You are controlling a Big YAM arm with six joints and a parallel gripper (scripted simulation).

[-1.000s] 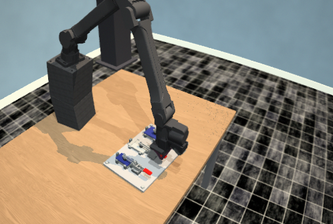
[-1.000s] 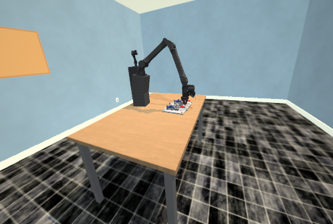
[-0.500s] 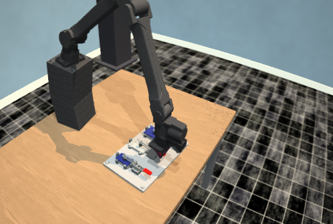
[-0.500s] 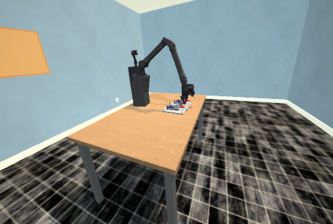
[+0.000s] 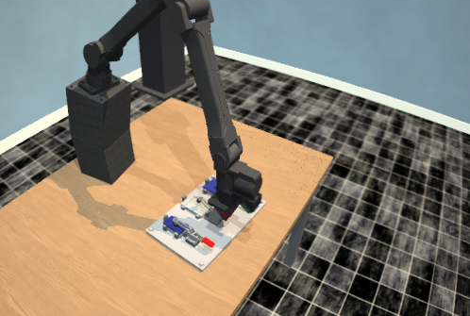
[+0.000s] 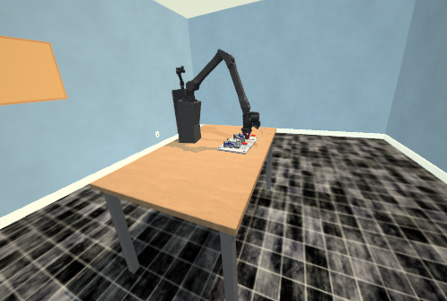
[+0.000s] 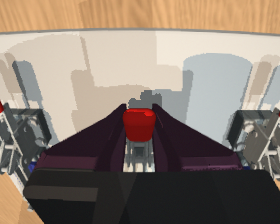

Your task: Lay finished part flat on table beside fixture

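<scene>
Jaws clamped on red clamp handle

Wooden table carries grey fixture plate near right edge, dark robot pedestal.

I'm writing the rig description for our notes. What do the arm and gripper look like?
The arm is matte charcoal grey: long boxy links, rounded joint housings, no visible cables or markings. It sits on a dark ribbed block pedestal. The gripper has dark, purple-tinged fingers tapering to a wedge.

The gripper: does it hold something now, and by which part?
Yes. The gripper is shut on the red handle of the middle clamp, gripping its tip.
</scene>
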